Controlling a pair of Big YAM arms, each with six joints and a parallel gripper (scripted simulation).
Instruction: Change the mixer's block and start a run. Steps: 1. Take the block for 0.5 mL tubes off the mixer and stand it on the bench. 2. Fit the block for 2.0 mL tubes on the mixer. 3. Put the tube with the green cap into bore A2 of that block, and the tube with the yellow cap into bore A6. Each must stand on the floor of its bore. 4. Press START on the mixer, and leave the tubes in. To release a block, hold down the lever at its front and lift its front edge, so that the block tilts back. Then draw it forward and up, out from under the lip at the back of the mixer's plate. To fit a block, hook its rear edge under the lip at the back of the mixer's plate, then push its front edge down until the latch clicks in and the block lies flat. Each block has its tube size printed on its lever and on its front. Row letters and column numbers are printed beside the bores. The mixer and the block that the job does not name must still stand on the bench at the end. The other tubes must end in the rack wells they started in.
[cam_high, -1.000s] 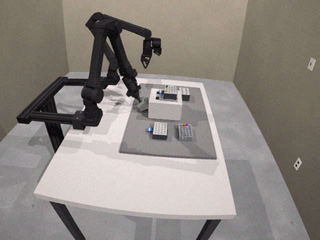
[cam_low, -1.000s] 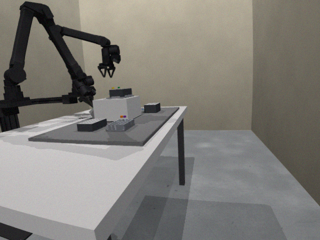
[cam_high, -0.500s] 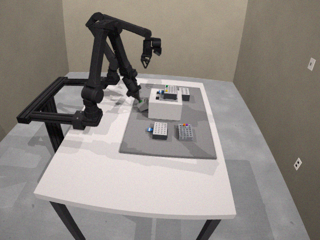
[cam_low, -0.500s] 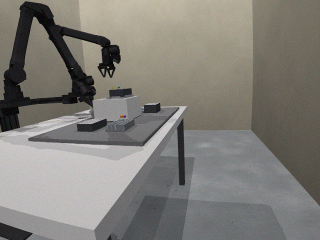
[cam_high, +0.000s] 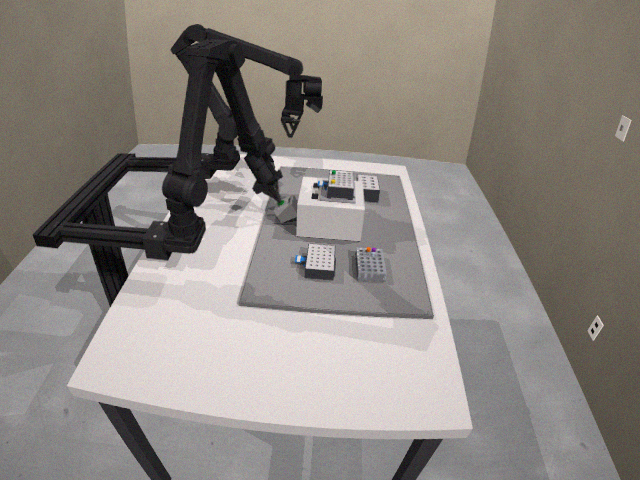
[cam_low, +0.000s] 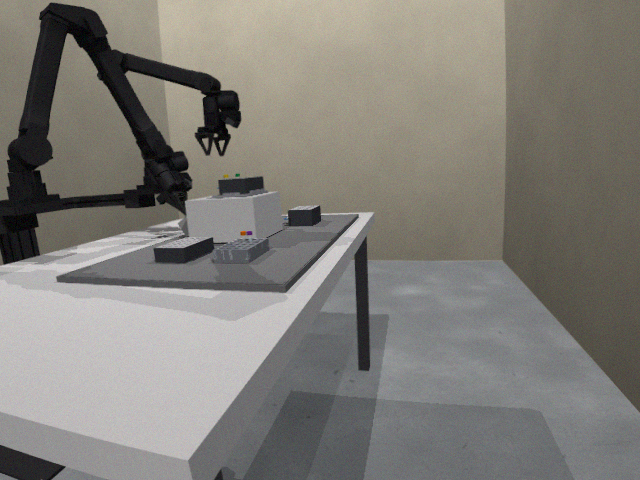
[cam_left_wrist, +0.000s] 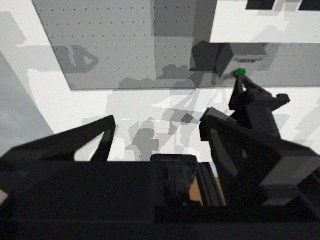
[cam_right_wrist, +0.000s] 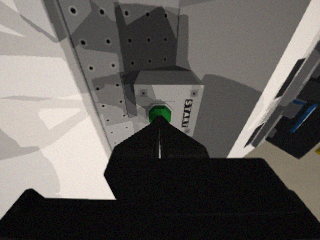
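Note:
A dark block with a pale top (cam_high: 341, 191) (cam_low: 241, 186) sits on the white mixer (cam_high: 329, 222) (cam_low: 220, 219) and looks flat; its printed size is not legible. The green cap (cam_high: 333, 172) (cam_low: 237, 175) and the yellow cap (cam_high: 332, 181) (cam_low: 225, 176) show at its top; their bore labels cannot be read. My right gripper (cam_right_wrist: 159, 120) is shut and empty, its tips at the green START button (cam_right_wrist: 160, 111) (cam_left_wrist: 239, 72) on the sloped housing (cam_right_wrist: 172, 92). Whether the button is pressed in cannot be told. My left gripper (cam_left_wrist: 160, 120) (cam_low: 215, 153) is open and empty, high above the bench.
A block with a blue lever (cam_high: 320, 258) (cam_low: 184, 251) stands on the grey mat (cam_high: 279, 294). Beside it is the grey rack (cam_high: 370, 265) (cam_low: 240, 253) with an orange cap (cam_high: 368, 249) and a purple cap (cam_high: 374, 249). Another block (cam_high: 370, 191) (cam_low: 303, 215) stands behind the mixer.

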